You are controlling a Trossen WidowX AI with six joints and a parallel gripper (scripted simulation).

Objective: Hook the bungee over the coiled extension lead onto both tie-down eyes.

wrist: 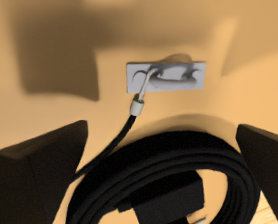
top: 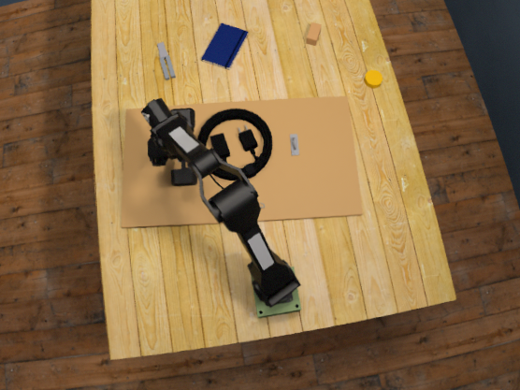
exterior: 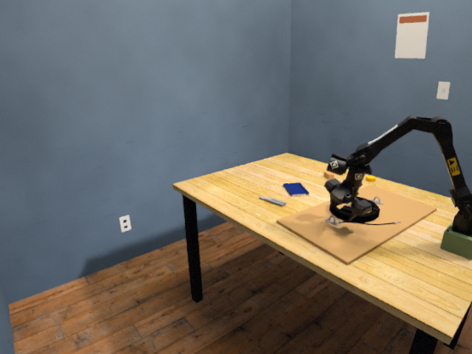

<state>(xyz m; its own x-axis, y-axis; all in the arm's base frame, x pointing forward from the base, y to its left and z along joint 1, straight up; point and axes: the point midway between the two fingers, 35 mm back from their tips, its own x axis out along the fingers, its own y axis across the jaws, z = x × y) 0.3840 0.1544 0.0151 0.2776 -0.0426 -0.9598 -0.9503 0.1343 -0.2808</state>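
Observation:
The coiled black extension lead [top: 236, 143] lies on the tan board [top: 281, 183], with its plug and socket inside the ring. My gripper [wrist: 162, 129] is open and empty. It hovers over the left tie-down eye [wrist: 166, 76], with one finger on each side of the wrist view. The bungee's metal hook [wrist: 142, 87] sits in that eye, and its black cord [wrist: 112, 145] runs down beside the coil's rim [wrist: 170, 175]. The cord's other end [exterior: 396, 222] lies loose on the board. The second eye [top: 294, 144], right of the coil, holds no hook.
A blue notebook [top: 224, 45], a grey tool [top: 167, 60], a tan block [top: 313, 34] and a yellow disc [top: 373, 78] lie on the table beyond the board. The arm's green base [top: 278, 296] stands near the front edge.

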